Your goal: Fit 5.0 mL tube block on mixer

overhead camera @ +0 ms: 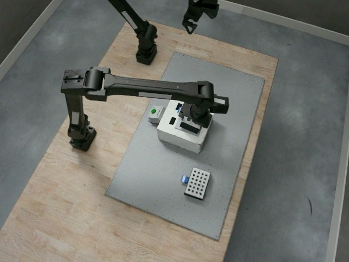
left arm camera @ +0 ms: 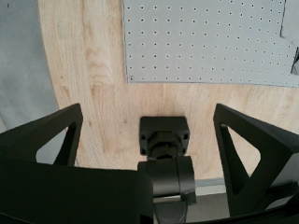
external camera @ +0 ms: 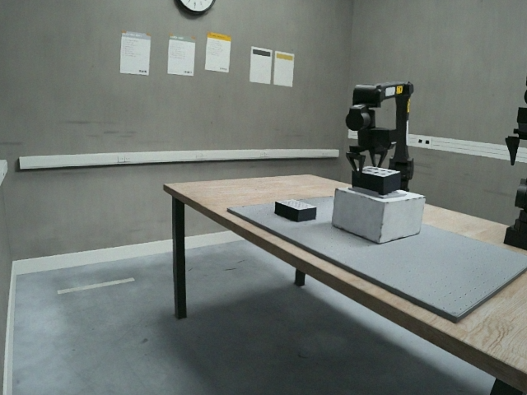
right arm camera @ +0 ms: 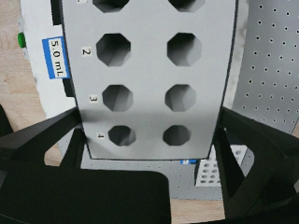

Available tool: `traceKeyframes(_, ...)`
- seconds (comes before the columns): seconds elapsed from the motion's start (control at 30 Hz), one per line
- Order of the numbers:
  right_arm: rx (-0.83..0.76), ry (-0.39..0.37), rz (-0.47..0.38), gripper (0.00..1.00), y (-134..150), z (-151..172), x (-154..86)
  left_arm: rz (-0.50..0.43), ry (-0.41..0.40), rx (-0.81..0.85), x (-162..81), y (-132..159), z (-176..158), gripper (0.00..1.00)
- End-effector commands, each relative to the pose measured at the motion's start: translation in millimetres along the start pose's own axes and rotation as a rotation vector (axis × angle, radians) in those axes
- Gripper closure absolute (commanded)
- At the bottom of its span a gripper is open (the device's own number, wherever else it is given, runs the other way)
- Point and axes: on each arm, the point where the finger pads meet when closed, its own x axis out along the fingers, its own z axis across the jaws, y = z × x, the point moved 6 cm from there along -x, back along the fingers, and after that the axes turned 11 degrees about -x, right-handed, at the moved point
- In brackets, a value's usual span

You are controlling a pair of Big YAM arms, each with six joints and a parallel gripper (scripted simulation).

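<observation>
The 5.0 mL block (overhead camera: 189, 127) (external camera: 376, 183) (right arm camera: 149, 61) is black-sided with a pale top. It is at the plate (external camera: 402, 195) on the white mixer (overhead camera: 179, 138) (external camera: 376, 216). Its blue lever (right arm camera: 56, 58), printed 5.0 mL, points toward the green-button side. My right gripper (external camera: 368, 169) (right arm camera: 149, 110) is shut on this block, one finger along each side near row 4. Whether its rear edge is under the lip and whether the latch is in are hidden. My left gripper (overhead camera: 189, 27) (left arm camera: 148, 110) is open and empty, high above the far end of the table.
A second block (overhead camera: 197, 182) (external camera: 295, 210) (right arm camera: 208, 172) with many smaller holes and a blue lever (overhead camera: 185, 179) stands on the grey perforated board (overhead camera: 146, 180), apart from the mixer. A small box (overhead camera: 155, 113) with a green button adjoins the mixer. The right arm reaches over the mixer.
</observation>
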Motion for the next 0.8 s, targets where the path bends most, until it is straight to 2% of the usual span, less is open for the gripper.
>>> traceKeyframes(0.0,0.02,0.146,-0.038,1.0,-12,-11,-43,-0.071,0.002,-0.004,-24,-10,0,0.0)
traceKeyframes(0.37,0.023,0.15,-0.044,1.0,-13,-10,-44,-0.026,0.001,-0.004,-7,-2,1,0.0)
traceKeyframes(0.77,0.027,0.154,-0.05,1.0,-14,-9,-45,-0.017,0.001,-0.005,-4,-1,1,0.0)
